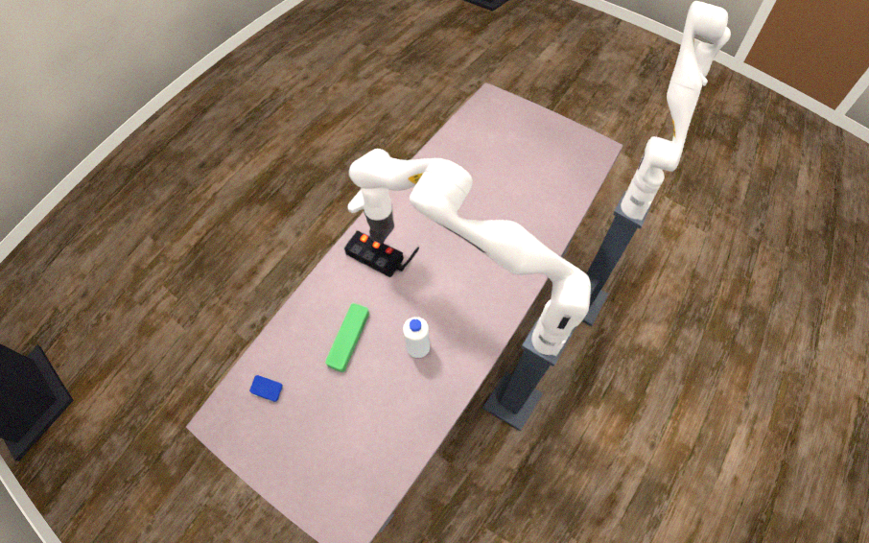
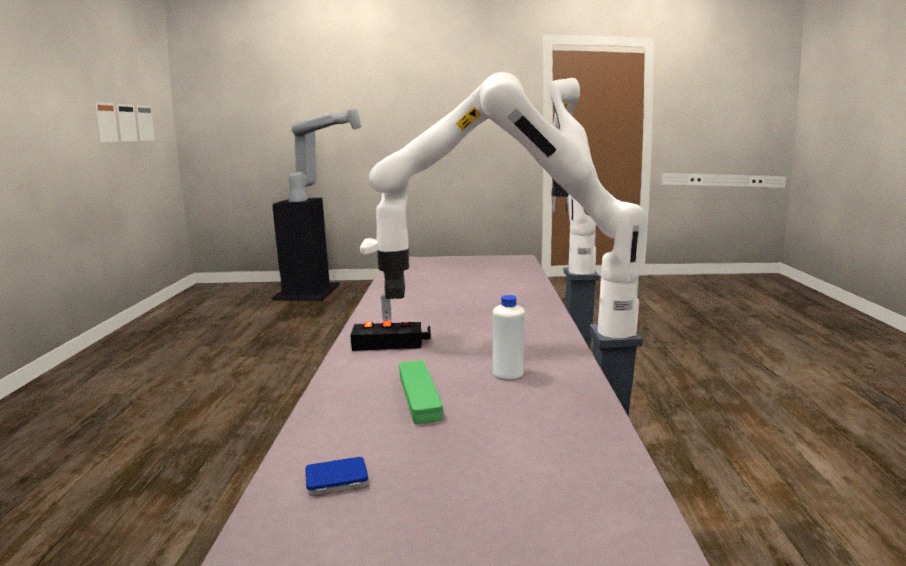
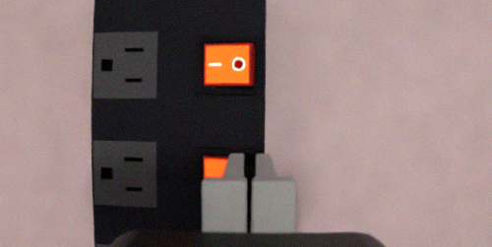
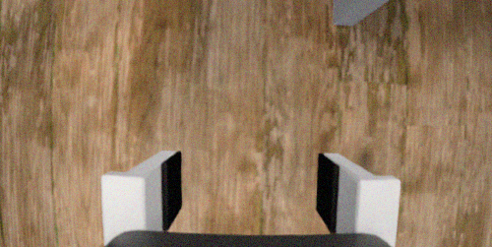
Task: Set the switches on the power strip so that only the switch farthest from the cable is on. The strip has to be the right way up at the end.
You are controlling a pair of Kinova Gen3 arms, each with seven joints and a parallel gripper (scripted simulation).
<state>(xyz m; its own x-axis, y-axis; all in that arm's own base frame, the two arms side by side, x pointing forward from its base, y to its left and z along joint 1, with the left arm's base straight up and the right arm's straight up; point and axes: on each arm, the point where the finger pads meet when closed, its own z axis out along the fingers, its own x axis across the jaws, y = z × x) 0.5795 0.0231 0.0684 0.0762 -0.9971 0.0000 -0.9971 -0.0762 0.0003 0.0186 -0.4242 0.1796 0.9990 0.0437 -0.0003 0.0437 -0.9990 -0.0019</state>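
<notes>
The black power strip (image 1: pixel 370 265) (image 2: pixel 386 340) (image 3: pixel 179 9) lies right way up, switches on top. Its short cable (image 1: pixel 411 257) (image 2: pixel 429 329) leaves the end nearer the arm bases. The switch farthest from the cable (image 1: pixel 364 238) (image 2: pixel 368 324) (image 3: pixel 216 73) is lit orange. The middle switch (image 1: pixel 375 245) (image 3: pixel 213 167) is also lit. The switch nearest the cable (image 1: pixel 388 250) (image 2: pixel 405 324) is dark red, unlit. My left gripper (image 3: pixel 249 181) (image 2: pixel 386 320) is shut and empty, pointing down at the middle switch and partly covering it; contact is unclear. My right gripper (image 4: pixel 249 182) is open and empty, over the floor.
On the pink table (image 1: pixel 491 134) (image 2: pixel 498 506), a green box (image 1: pixel 347 337) (image 2: pixel 419 390) lies near the strip. A white bottle (image 1: pixel 416 341) (image 2: pixel 507 344) with a blue cap stands toward the arm bases. A small blue box (image 1: pixel 266 388) (image 2: pixel 336 473) lies farther along, beyond the green one.
</notes>
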